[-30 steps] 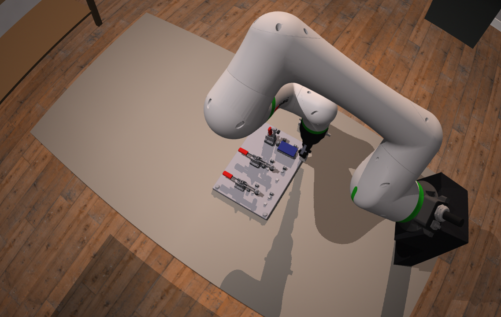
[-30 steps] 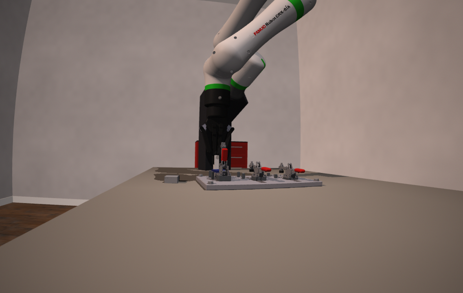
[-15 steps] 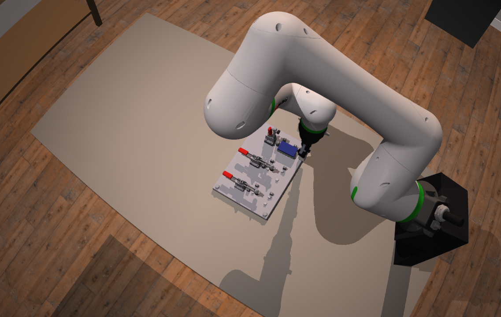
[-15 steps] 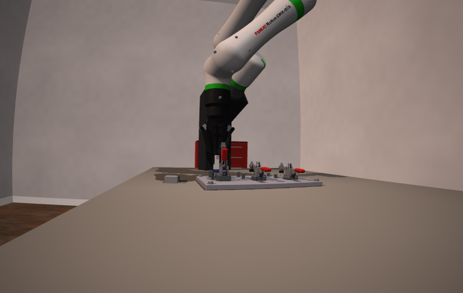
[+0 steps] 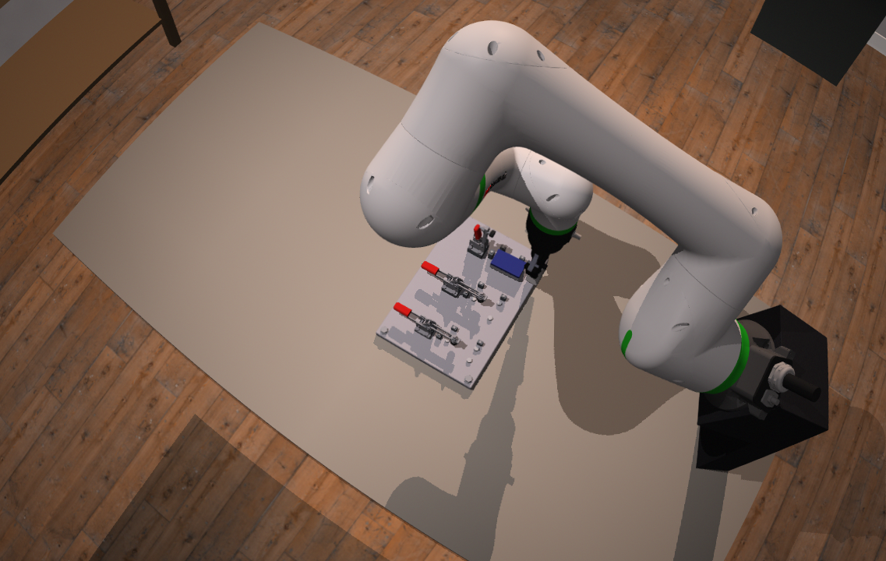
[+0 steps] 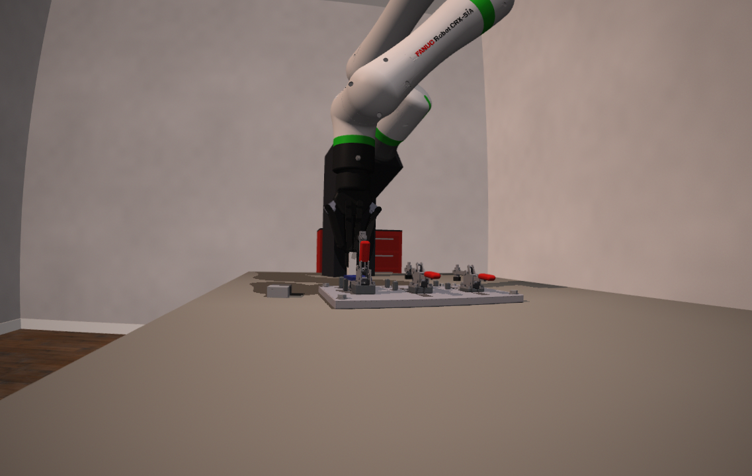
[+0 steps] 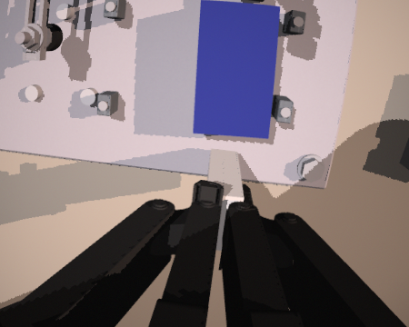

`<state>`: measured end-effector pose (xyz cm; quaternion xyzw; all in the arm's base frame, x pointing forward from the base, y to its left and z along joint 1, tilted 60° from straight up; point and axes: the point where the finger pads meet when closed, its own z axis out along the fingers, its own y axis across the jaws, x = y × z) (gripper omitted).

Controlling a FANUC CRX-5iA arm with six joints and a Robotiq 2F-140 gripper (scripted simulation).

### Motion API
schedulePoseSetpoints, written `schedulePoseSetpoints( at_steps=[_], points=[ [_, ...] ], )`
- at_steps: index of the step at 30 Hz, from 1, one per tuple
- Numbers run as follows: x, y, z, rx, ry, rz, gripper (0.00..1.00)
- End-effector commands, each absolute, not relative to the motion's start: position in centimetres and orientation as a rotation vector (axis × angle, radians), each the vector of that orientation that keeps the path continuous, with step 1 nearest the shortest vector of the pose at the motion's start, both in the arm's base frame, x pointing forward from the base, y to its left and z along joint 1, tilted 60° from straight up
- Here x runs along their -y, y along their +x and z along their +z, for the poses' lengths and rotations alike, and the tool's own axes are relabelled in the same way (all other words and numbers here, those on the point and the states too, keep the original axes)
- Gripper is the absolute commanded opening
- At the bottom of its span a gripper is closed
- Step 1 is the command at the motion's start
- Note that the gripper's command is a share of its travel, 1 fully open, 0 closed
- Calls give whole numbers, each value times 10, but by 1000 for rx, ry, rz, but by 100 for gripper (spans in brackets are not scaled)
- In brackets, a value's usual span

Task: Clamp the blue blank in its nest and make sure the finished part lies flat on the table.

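Observation:
The blue blank (image 5: 507,262) (image 6: 352,277) (image 7: 236,68) lies in the end nest of the fixture plate (image 7: 168,156). In the wrist view its long side is close to two side blocks, with a small gap at the upper one; its contact with the stop block cannot be judged. That nest's clamp (image 5: 478,244) (image 6: 364,277) is open, its red handle upright. My gripper (image 5: 535,267) (image 6: 352,258) (image 7: 221,171) is shut and empty, just beyond the blank's short end away from the clamp. The finished part, a grey block (image 6: 278,291), rests on the table beside the plate; its slot cannot be made out.
Two other clamps (image 5: 451,284) (image 5: 425,325) stand over empty nests, with red handles lying outward and bars lowered. Stop blocks, rest pads and side blocks stick up around them. A bolt head (image 7: 309,167) stands at the plate corner near my fingers.

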<state>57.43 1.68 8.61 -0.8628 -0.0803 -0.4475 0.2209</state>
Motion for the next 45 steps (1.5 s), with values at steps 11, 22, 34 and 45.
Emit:
schedulePoseSetpoints(
  at_steps=[11,22,34,45],
  points=[
    [-16,577,89,222,-2385,-1237,0],
    [-16,577,89,222,-2385,-1237,0],
    [-16,579,93,222,-2385,-1237,0],
    [-16,581,95,222,-2385,-1237,0]
  ],
)
